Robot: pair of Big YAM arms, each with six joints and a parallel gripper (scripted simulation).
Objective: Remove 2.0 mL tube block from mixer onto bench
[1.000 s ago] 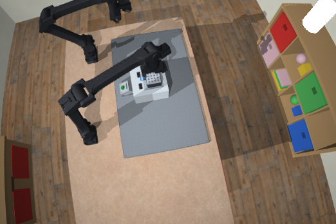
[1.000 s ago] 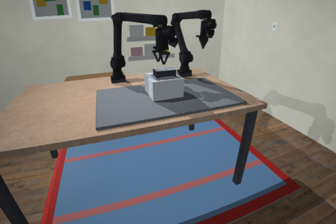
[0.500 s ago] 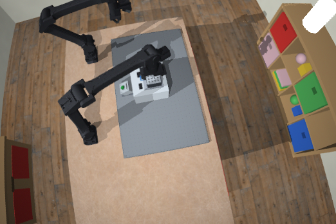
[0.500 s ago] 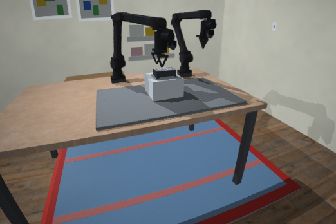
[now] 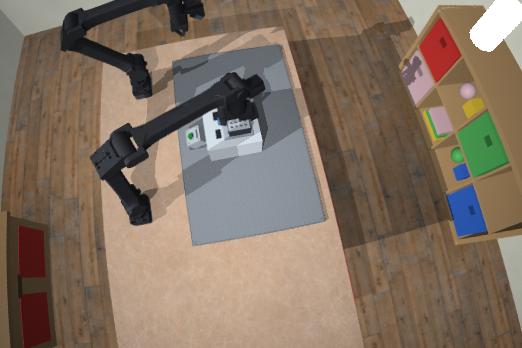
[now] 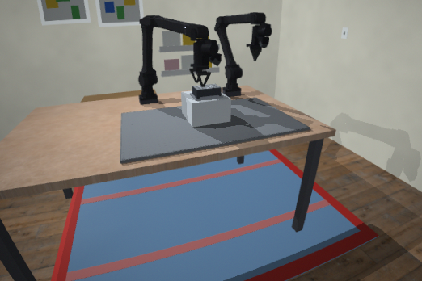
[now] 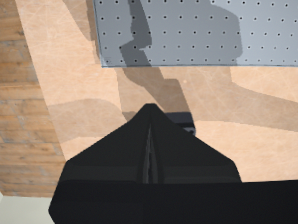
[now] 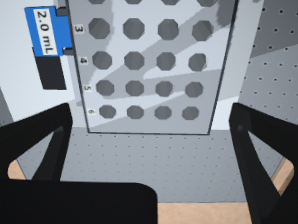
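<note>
The grey block with rows of round holes sits flat on top of the white mixer. A blue tab marked 2.0 mL is at the block's front edge. A dark patch shows beside it on the mixer. My right gripper is open and empty, pointing down just above the block. In the right wrist view its fingers stand on either side, near the row 6 end. My left gripper is shut and empty, high and away from the mixer.
The mixer stands on a grey perforated mat on the wooden table. A small white box with a green button is at the mixer's front. The right forearm passes over the mat in the top view.
</note>
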